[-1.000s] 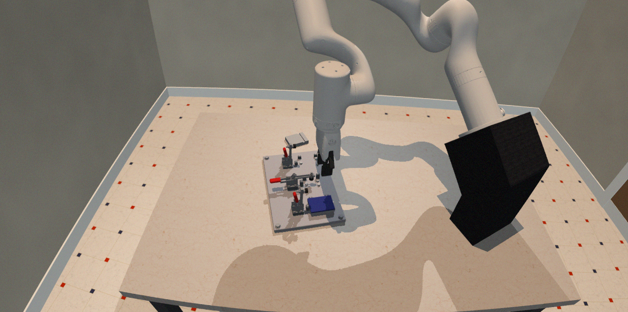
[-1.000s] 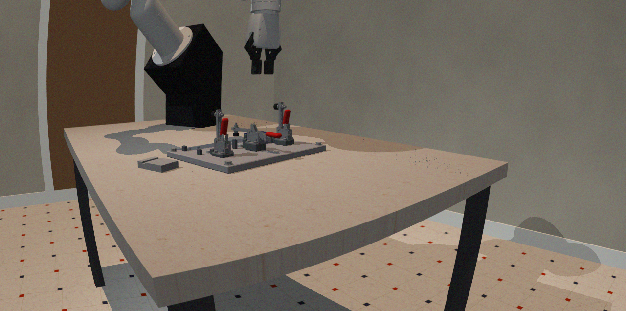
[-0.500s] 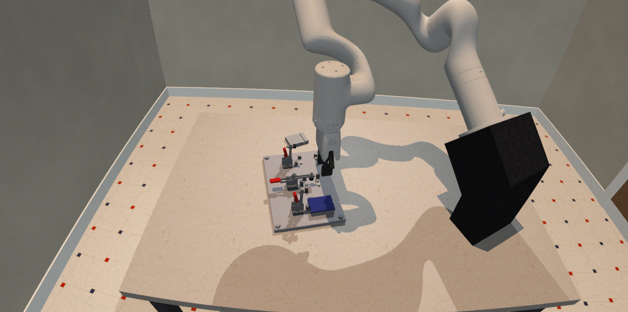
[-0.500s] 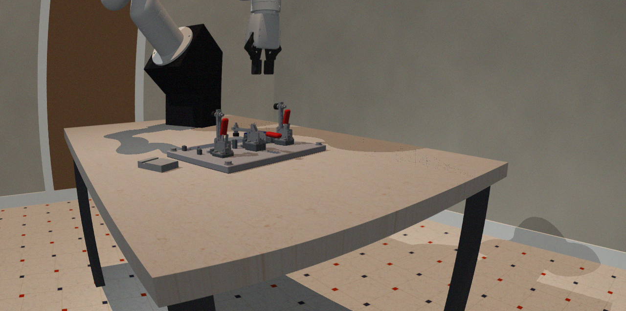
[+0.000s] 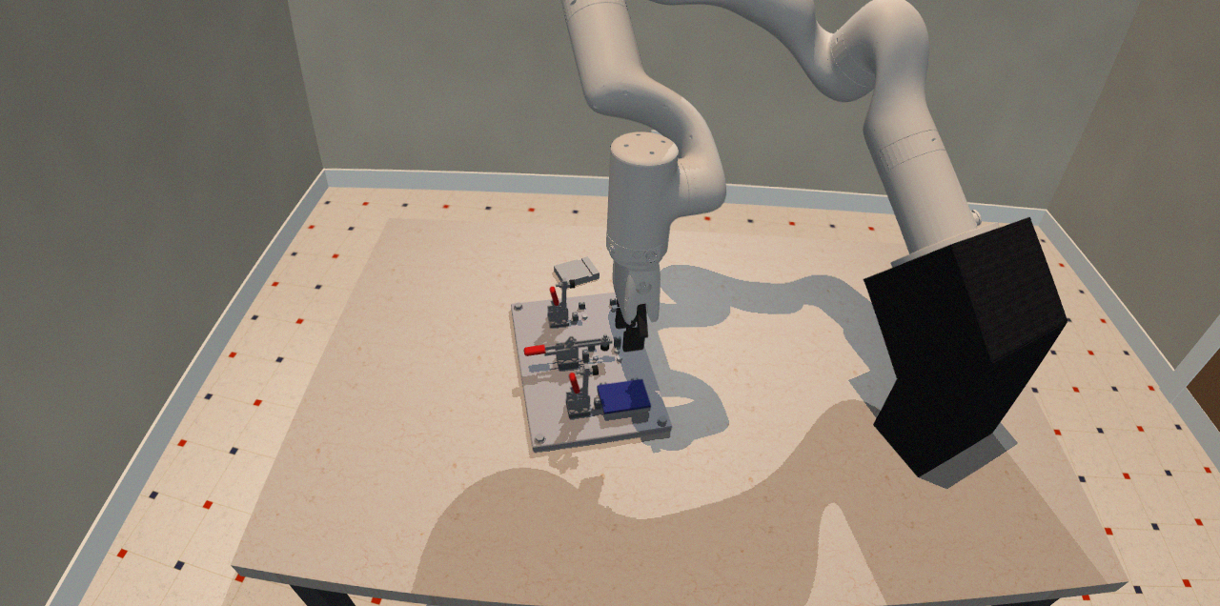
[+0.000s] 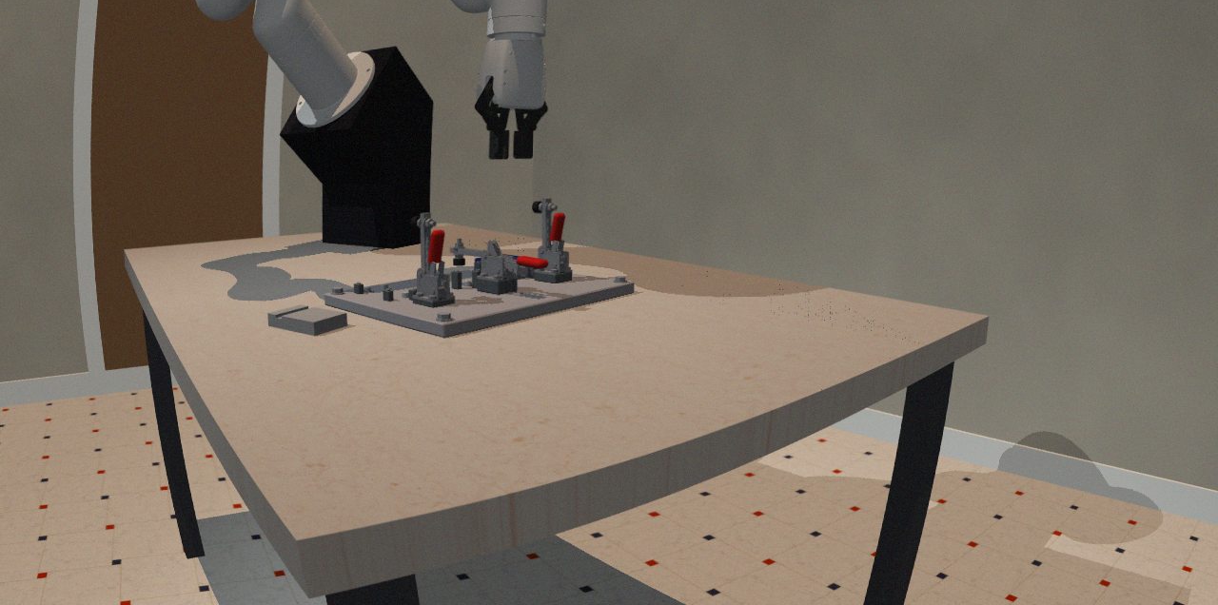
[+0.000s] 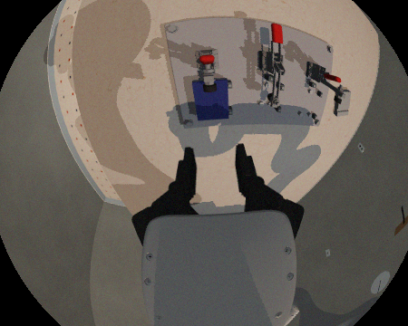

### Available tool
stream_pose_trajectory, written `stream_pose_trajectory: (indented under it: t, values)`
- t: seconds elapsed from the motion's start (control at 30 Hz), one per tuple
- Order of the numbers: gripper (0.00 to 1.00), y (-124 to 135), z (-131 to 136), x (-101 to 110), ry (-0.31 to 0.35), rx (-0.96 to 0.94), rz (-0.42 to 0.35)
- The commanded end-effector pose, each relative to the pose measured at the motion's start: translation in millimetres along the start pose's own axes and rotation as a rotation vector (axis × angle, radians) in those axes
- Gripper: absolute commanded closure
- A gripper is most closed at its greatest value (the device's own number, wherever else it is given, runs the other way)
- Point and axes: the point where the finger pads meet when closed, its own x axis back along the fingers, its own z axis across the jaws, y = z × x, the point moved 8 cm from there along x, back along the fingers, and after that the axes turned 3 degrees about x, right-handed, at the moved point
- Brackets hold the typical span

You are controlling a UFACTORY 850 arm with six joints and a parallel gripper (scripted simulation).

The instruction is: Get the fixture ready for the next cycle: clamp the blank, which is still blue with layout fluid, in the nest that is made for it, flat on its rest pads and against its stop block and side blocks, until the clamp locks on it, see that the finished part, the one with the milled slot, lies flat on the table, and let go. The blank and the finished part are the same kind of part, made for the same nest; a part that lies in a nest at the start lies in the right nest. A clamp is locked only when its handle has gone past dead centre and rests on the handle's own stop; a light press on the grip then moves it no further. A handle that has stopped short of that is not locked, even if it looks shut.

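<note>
The blue blank [image 5: 623, 396] [image 7: 211, 105] lies in the nest at the near end of the fixture plate, as the top view shows it. Its clamp stands open, with the arm up and the red handle [image 5: 574, 383] [image 6: 558, 226] [image 7: 207, 59] upright. Whether the blank touches its stop and side blocks is too small to tell. The grey finished part [image 5: 576, 271] [image 6: 307, 320] [image 7: 342, 103] lies flat on the table beside the plate's far end, its slot facing up. My gripper [image 5: 633, 337] [image 6: 511, 146] [image 7: 215, 155] is open, with nothing between its fingers, high above the plate.
The fixture plate [image 5: 545, 429] [image 6: 544, 311] [image 7: 181, 68] carries two other clamps over empty nests. The middle clamp's red handle [image 5: 535, 350] [image 6: 532, 263] [image 7: 276, 33] lies down. The far clamp's red handle [image 5: 553, 295] [image 6: 436, 245] [image 7: 333, 78] stands up, near the finished part.
</note>
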Motion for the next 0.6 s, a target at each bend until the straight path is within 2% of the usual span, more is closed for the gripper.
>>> stream_pose_trajectory:
  t: [0.0, 0.1, 0.33, 0.43, 0.57]
  values:
    - [0.53, 0, 0, -27, 0.0, 0.001, 0.0]
    - [0.53, 0, 0, -38, 0.0, 0.001, 0.0]
    - [0.53, -2, 0, -40, 0.0, 0.001, 0.0]
    - [0.53, -11, 1, -40, 0.0, 0.001, 0.0]
    - [0.53, -37, 2, -40, 0.0, 0.001, 0.0]
